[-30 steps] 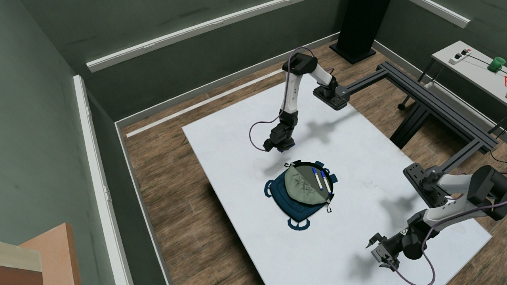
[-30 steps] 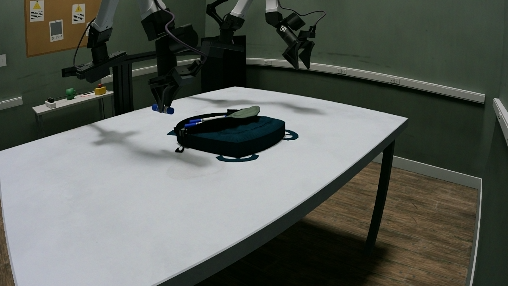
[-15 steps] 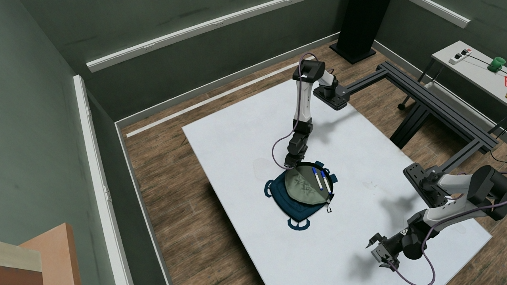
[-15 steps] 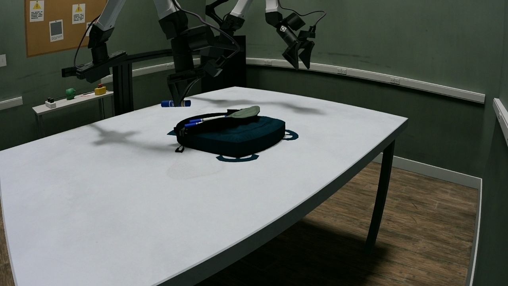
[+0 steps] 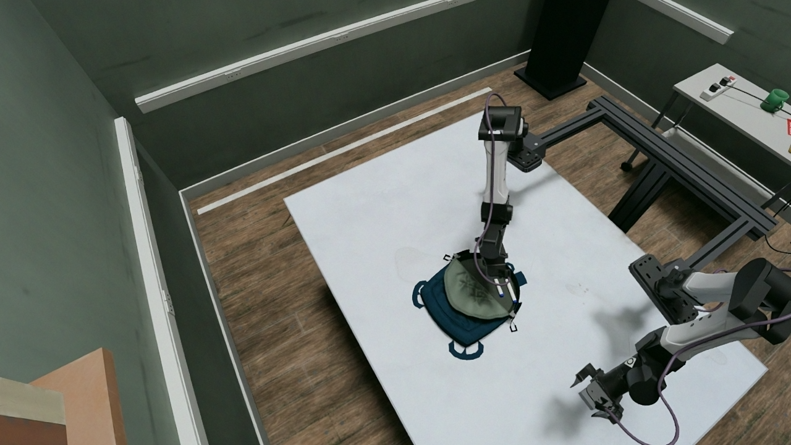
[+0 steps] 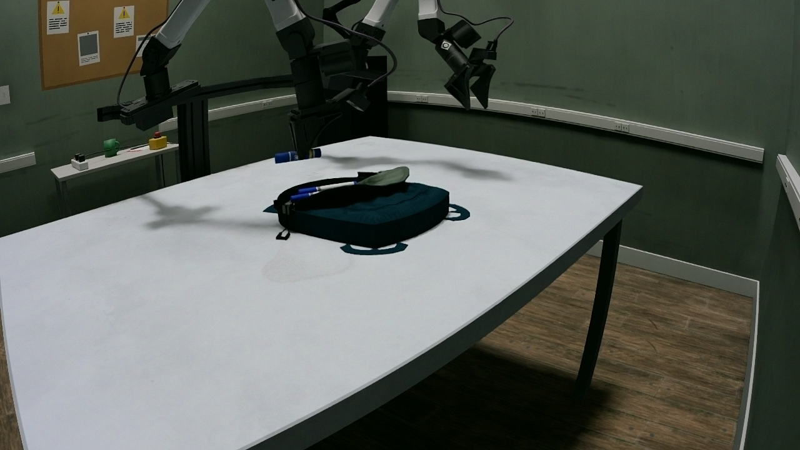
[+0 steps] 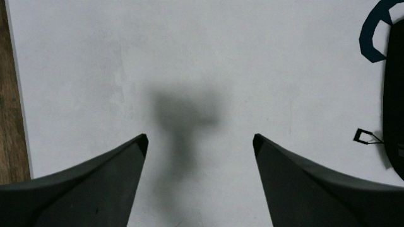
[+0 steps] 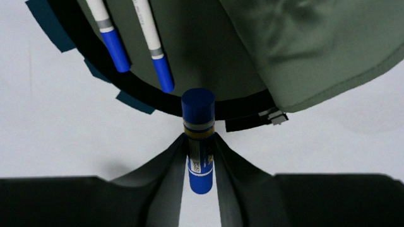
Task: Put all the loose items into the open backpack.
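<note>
The dark blue backpack (image 5: 442, 312) (image 6: 369, 224) (image 7: 394, 94) (image 8: 139, 89) lies open, its green flap (image 5: 469, 293) (image 6: 391, 176) (image 8: 315, 79) folded back. Two white pens with blue caps lie inside: one pen (image 8: 115, 50) near the rim, the other pen (image 8: 162, 74) beside it. My right gripper (image 6: 304, 156) (image 8: 199, 135) is shut on a blue glue stick (image 6: 286, 157) (image 8: 198, 107) and holds it in the air; in the right wrist view its top overlaps the backpack's black rim. My left gripper (image 5: 582, 400) (image 6: 477, 106) (image 7: 200, 136) is open and empty, high above the table, away from the backpack.
The white table (image 5: 353, 221) (image 6: 224, 335) (image 7: 221, 63) carries the backpack. Its strap loops and zip pull (image 5: 515, 326) (image 7: 363, 136) stick out around it. The black mounting frame (image 5: 675, 154) stands along one table edge. A side table (image 5: 719, 83) stands beyond it.
</note>
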Robot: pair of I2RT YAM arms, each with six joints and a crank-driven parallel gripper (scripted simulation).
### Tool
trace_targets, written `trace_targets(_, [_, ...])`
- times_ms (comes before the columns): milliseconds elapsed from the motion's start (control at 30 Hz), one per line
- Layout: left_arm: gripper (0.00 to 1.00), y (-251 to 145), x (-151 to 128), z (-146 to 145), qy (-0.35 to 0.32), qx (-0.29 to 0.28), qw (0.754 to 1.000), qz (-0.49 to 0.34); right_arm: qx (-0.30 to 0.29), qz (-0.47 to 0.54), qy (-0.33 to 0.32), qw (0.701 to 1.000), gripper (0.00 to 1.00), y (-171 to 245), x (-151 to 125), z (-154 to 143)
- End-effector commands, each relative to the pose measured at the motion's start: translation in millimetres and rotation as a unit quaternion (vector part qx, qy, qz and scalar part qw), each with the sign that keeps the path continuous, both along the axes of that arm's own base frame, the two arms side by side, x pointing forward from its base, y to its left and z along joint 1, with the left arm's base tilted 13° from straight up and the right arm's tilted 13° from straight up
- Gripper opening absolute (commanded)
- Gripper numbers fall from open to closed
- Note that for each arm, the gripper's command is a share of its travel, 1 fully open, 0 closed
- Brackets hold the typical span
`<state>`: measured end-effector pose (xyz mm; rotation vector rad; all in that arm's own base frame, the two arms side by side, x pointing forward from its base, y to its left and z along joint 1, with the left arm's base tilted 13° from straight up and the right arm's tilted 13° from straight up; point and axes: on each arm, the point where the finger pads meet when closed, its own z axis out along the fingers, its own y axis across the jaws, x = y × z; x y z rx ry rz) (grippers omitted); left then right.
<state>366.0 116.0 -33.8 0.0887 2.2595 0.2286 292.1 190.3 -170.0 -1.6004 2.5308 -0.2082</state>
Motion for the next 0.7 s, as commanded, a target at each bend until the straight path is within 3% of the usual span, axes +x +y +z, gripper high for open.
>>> trace_targets(0, [0.90, -1, 4, 4, -0.007, 0.001, 1.000, -0.003, -0.008, 0.070, 0.020, 0.997, 0.14, 14, -2, -2])
trace_targets(433, [0.90, -1, 4, 4, -0.007, 0.001, 1.000, -0.003, -0.003, 0.069, 0.011, 0.998, 0.14, 8, 9, -35])
trace_targets(500, [0.90, -1, 4, 4, -0.007, 0.001, 1.000, -0.003, -0.003, 0.069, 0.011, 0.998, 0.14, 8, 9, -35])
trace_targets(533, [0.90, -1, 4, 4, -0.007, 0.001, 1.000, -0.003, 0.016, 0.068, -0.013, 0.997, 0.14, 20, 24, -17])
trace_targets(567, [0.90, -1, 4, 4, -0.007, 0.001, 1.000, -0.003, -0.002, 0.069, 0.011, 0.998, 0.14, 7, 10, -40])
trace_targets(667, [0.90, -1, 4, 4, -0.007, 0.001, 1.000, -0.003, -0.002, 0.069, 0.011, 0.998, 0.14, 5, 11, -48])
